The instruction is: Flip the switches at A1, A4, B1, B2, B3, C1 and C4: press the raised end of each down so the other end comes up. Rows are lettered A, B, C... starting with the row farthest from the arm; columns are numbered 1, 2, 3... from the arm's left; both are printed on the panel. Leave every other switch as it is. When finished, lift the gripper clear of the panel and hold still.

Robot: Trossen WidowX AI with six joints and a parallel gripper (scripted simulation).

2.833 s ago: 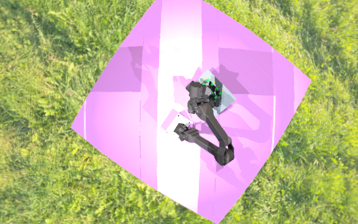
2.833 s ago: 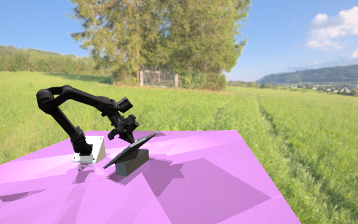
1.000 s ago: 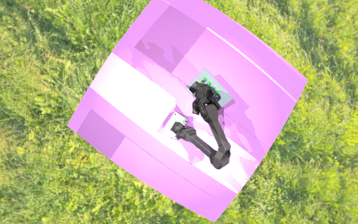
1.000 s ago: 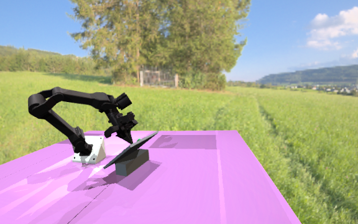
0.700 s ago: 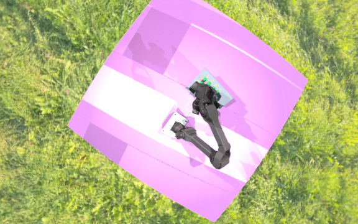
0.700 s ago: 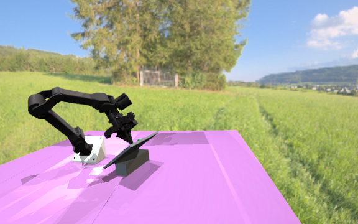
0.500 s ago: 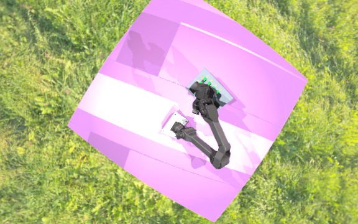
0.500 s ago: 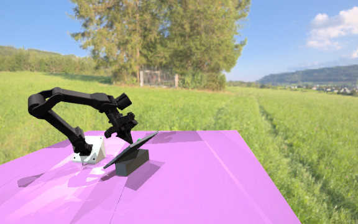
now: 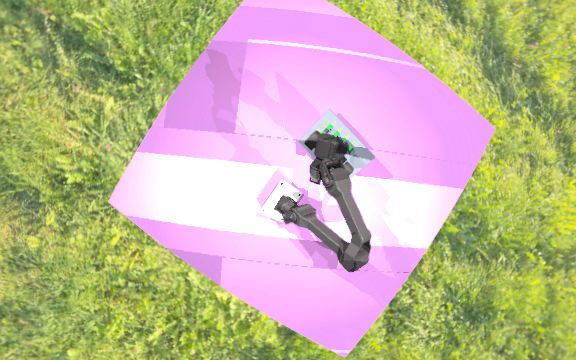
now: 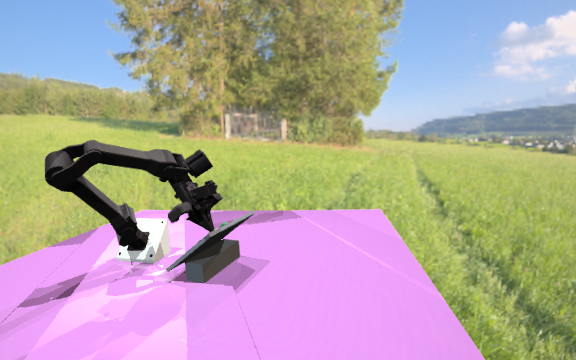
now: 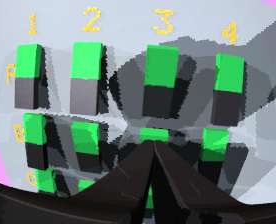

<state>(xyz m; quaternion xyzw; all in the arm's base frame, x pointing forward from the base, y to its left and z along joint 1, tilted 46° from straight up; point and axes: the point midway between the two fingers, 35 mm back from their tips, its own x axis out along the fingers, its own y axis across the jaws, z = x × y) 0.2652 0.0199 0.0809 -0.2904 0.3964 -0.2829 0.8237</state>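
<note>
The tilted grey panel (image 9: pixel 330 117) (image 10: pixel 185 257) (image 11: pixel 124 30) carries rocker switches with green far halves and dark near halves. The wrist view shows A1 (image 11: pixel 27 75), A2 (image 11: pixel 86 77), A3 (image 11: pixel 160 82), A4 (image 11: pixel 229 90), B1 (image 11: pixel 35 140), B2 (image 11: pixel 85 145) and B4 (image 11: pixel 214 145). B3 (image 11: pixel 154 134) shows only its green part above the fingertips. C1 (image 11: pixel 45 181) and C2 (image 11: pixel 86 185) show partly; C4 is hidden. Which ends are raised is hard to tell. My gripper (image 10: pixel 212 228) (image 11: pixel 151 148) is shut and empty, its tips at B3, close to the panel; contact is unclear.
The panel rests on a dark block (image 10: pixel 213 262) on the pink table (image 9: pixel 428 115) (image 10: pixel 348 280). The arm's white base (image 9: pixel 270 202) (image 10: pixel 140 256) stands near the panel's low edge. The arm covers much of the panel in the top view. Shadows cross the panel.
</note>
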